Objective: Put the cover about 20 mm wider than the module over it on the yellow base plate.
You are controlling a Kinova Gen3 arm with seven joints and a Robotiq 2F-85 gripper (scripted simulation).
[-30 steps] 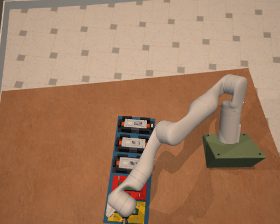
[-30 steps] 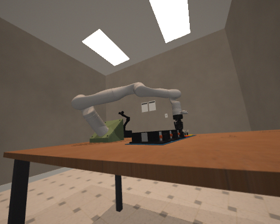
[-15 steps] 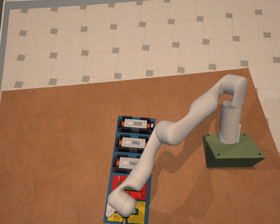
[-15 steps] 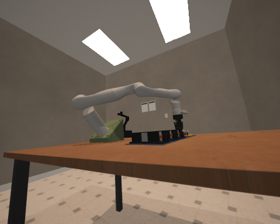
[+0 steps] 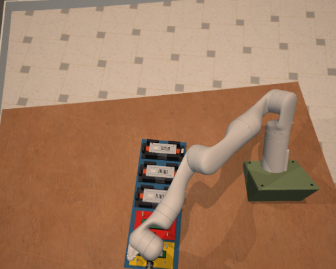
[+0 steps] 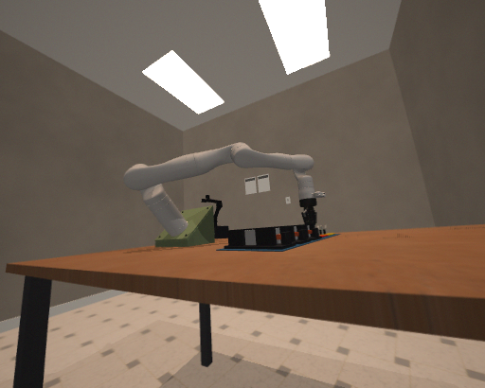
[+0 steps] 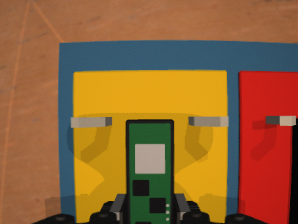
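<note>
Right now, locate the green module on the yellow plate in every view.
Top: bottom edge, green module mostly hidden under the wrist.
Exterior: too small to tell, behind the pincer.
Wrist: lower centre, fingers at either side.
Shared landmark: yellow plate.

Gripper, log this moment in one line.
gripper: shut on green module | site: yellow plate | covers: all three in holders
</note>
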